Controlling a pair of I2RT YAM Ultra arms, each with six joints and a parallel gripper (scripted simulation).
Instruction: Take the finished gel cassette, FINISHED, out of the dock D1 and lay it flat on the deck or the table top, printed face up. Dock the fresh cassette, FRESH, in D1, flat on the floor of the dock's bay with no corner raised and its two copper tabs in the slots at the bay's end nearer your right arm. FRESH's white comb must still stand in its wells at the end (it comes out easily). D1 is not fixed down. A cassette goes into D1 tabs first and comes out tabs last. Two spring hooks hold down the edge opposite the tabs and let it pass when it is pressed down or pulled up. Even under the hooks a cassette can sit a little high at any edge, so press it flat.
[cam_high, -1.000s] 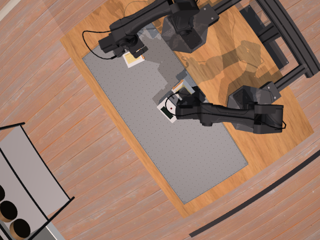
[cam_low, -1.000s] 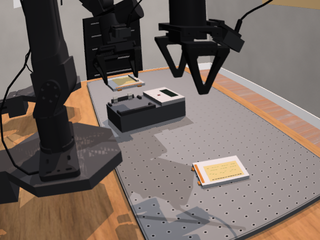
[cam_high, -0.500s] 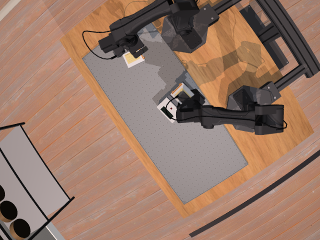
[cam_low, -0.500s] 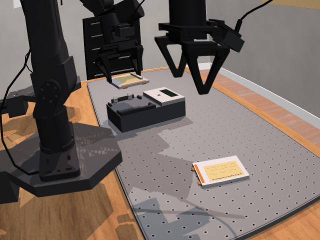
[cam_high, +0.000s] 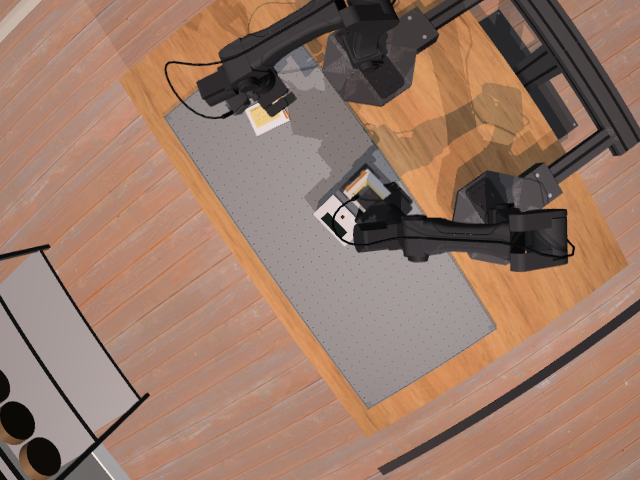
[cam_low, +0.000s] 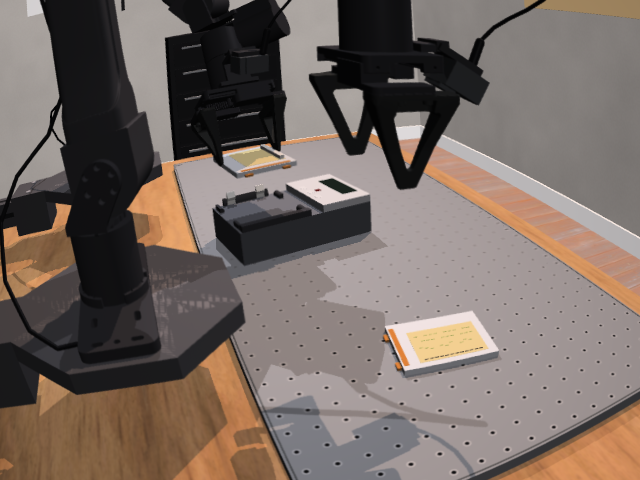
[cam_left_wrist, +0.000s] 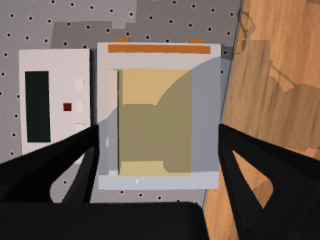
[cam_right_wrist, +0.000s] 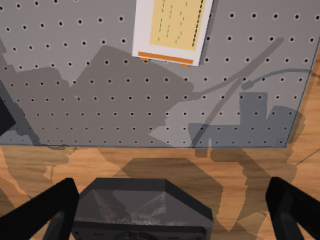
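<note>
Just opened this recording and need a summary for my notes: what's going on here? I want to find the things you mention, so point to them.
The left end effector (cam_low: 248, 155) (cam_left_wrist: 159, 132) is gripping the fresh cassette (cam_low: 255, 157) (cam_left_wrist: 155, 120) (cam_high: 366, 183) and holding it above the dock (cam_low: 305, 232) (cam_high: 336, 219) (cam_left_wrist: 55, 65), whose bay is unfilled. The finished cassette (cam_low: 447, 341) (cam_high: 266, 118) (cam_right_wrist: 175, 30) lies printed face up on the deck, out of the dock. The right end effector (cam_low: 379, 170) (cam_right_wrist: 170, 188) is open above the deck, holding nothing.

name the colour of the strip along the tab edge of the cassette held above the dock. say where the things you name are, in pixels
orange (cam_left_wrist: 159, 49), clearest in the left wrist view

Top looks down from high over the desk (cam_high: 578, 258); exterior looks low along it, nearer. Both wrist cameras look down close, sharing the pegboard deck (cam_high: 289, 248) (cam_low: 465, 268) (cam_left_wrist: 150, 15) (cam_right_wrist: 100, 95) with both.
</note>
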